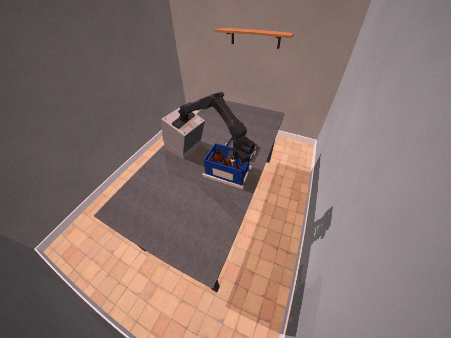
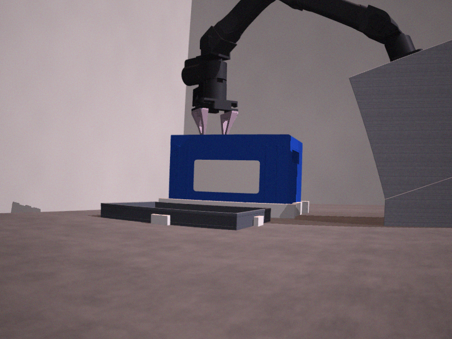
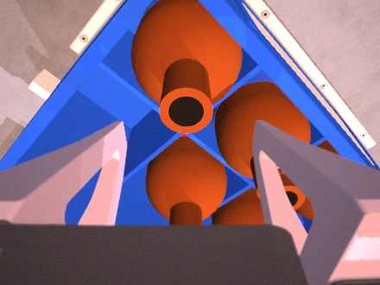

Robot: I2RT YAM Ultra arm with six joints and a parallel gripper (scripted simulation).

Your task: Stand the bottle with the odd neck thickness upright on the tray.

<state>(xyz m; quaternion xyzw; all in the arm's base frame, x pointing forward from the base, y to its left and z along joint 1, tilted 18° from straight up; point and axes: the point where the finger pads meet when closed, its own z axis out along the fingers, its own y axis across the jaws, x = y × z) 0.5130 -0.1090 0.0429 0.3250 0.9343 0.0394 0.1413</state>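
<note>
The blue crate (image 1: 209,164) (image 2: 181,166) (image 3: 92,82) holds orange-brown bottles standing in its cells. In the wrist view one bottle (image 3: 186,46) stands straight ahead with its open mouth up, a second (image 3: 263,110) is to its right, and a third (image 3: 186,180) is nearer me. Another bottle's mouth (image 3: 294,198) shows behind my right finger. My gripper (image 2: 213,131) (image 1: 235,160) (image 3: 189,132) is open and empty, pointing down with its fingertips just above the crate's top edge. The dark, low tray (image 2: 188,214) lies empty beside the crate.
The crate stands on a pale base plate (image 2: 280,211) (image 3: 101,15). The arm's grey pedestal (image 1: 180,135) (image 2: 414,147) stands close to the crate. Small white blocks (image 2: 159,219) sit at the tray's wall. A wooden shelf (image 1: 253,33) hangs on the back wall.
</note>
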